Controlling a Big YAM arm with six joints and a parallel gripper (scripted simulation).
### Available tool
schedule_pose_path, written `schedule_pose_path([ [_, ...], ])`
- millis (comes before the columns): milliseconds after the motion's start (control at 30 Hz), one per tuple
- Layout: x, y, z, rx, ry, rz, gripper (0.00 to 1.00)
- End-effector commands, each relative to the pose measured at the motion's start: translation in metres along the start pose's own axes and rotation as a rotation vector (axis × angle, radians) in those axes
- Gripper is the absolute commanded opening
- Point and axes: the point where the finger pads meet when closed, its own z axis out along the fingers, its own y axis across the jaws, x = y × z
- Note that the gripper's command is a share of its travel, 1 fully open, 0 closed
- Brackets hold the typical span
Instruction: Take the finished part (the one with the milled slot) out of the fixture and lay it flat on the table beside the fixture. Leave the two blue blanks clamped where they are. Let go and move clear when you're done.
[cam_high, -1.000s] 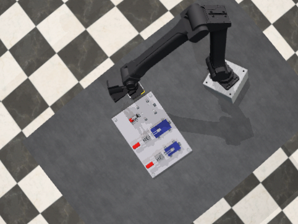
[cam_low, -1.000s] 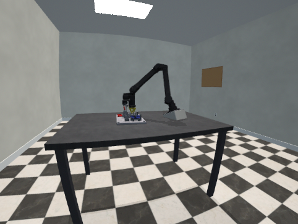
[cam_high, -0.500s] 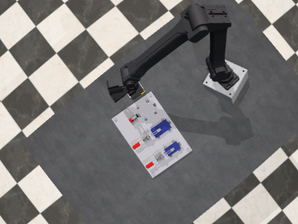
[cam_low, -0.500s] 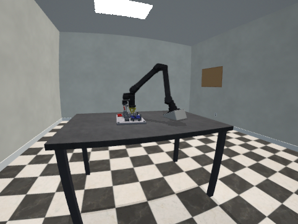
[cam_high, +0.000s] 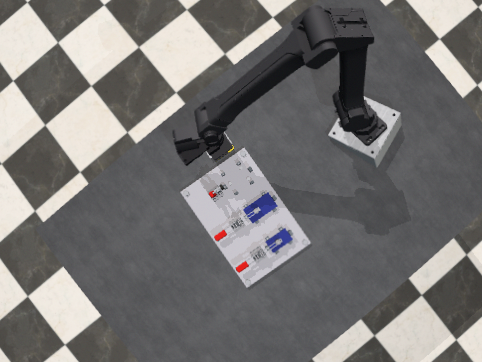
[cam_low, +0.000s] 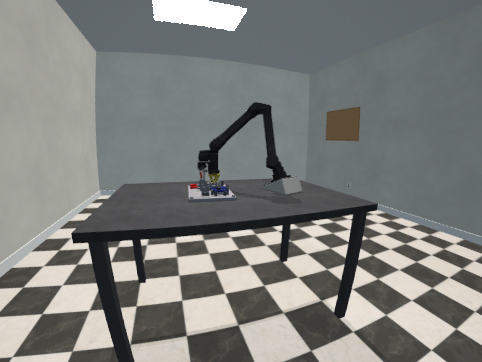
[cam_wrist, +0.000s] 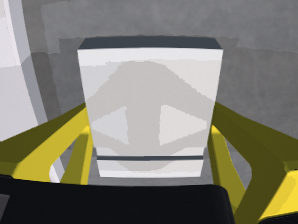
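Observation:
My gripper (cam_high: 220, 150) (cam_low: 214, 177) (cam_wrist: 150, 110) is shut on the finished part (cam_wrist: 148, 83), a pale grey block with a thin dark slot line near its lower end. The yellow fingers press on its two sides. The gripper holds it above the dark table just off the far end of the white fixture plate (cam_high: 287, 247) (cam_low: 195, 198) (cam_wrist: 9, 43). Two blue blanks (cam_high: 260, 206) (cam_high: 278, 240) sit clamped in the fixture's middle and near stations. The station nearest the gripper has no block in it.
Red clamp handles (cam_high: 220, 235) (cam_high: 242, 266) (cam_high: 212, 193) stick out on the fixture's left side. The arm's grey base block (cam_high: 365, 131) (cam_low: 285, 186) stands to the right of the fixture. Dark table top (cam_high: 125, 250) lies around the fixture.

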Motion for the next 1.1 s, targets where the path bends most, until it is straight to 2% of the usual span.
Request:
schedule_pose_path([
  [0, -0.0203, -0.0152, -0.0079, 0.013, -0.026, 0.023, 0.00],
  [667, -0.0203, -0.0152, -0.0079, 0.013, -0.026, 0.023, 0.00],
  [700, -0.0203, -0.0152, -0.0079, 0.013, -0.026, 0.023, 0.85],
  [1067, -0.0154, -0.0119, -0.0048, 0.009, -0.016, 0.020, 0.85],
])
